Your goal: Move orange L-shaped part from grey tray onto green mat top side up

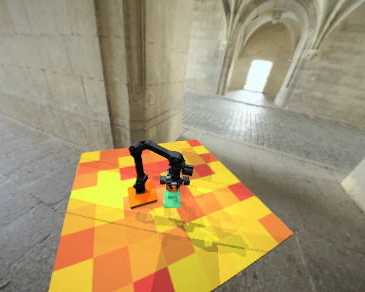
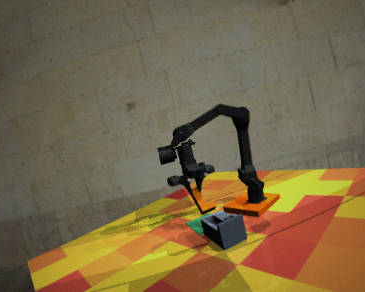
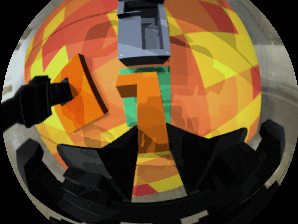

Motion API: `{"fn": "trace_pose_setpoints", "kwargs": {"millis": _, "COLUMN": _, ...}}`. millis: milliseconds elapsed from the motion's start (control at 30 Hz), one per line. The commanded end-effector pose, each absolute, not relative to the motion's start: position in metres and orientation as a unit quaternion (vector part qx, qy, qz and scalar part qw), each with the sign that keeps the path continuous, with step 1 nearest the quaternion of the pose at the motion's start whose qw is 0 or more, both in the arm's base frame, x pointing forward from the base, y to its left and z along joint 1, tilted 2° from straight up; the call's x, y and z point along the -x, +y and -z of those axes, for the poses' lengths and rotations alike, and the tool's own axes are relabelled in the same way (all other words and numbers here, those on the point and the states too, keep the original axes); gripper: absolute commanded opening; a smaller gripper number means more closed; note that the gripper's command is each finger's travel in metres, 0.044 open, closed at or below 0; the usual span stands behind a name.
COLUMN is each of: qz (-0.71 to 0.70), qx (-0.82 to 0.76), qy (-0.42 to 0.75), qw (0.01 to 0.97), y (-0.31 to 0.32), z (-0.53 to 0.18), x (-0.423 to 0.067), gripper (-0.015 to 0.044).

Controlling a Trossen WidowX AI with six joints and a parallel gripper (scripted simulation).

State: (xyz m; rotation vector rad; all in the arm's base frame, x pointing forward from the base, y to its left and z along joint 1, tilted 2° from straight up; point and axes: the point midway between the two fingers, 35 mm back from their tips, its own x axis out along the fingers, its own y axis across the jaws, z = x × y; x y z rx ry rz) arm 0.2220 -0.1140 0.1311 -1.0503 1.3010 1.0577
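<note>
My gripper (image 3: 150, 127) (image 2: 194, 184) (image 1: 173, 185) is shut on one end of the orange L-shaped part (image 3: 148, 112) (image 2: 202, 199). The part hangs slanted from the fingers, its L-shaped end lowest, just above the green mat (image 3: 168, 94) (image 2: 195, 225) (image 1: 172, 201). The grey tray (image 3: 143, 35) (image 2: 224, 228) stands just past the mat, and its pocket is empty. In the top view the tray is hidden behind the gripper.
The arm's orange base plate (image 1: 142, 196) (image 2: 252, 204) (image 3: 83, 96) lies close beside the mat. Everything stands on a table top with a red, orange and yellow pattern (image 1: 188, 240) (image 2: 308, 235). Stone floor and walls surround it.
</note>
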Motion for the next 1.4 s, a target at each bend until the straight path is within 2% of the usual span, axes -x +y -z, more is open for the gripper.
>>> {"fn": "trace_pose_setpoints", "kwargs": {"millis": 0, "qz": -0.449, "qx": 0.444, "qy": 0.550, "qw": 0.547, "y": -0.114, "z": -0.124, "x": -0.221, "gripper": 0.0000}}
{"fn": "trace_pose_setpoints", "kwargs": {"millis": 1333, "qz": -0.448, "qx": 0.442, "qy": 0.550, "qw": 0.549, "y": -0.113, "z": -0.081, "x": -0.221, "gripper": 0.0000}}
{"fn": "trace_pose_setpoints", "kwargs": {"millis": 1367, "qz": -0.448, "qx": 0.442, "qy": 0.550, "qw": 0.549, "y": -0.113, "z": -0.081, "x": -0.221, "gripper": 0.0026}}
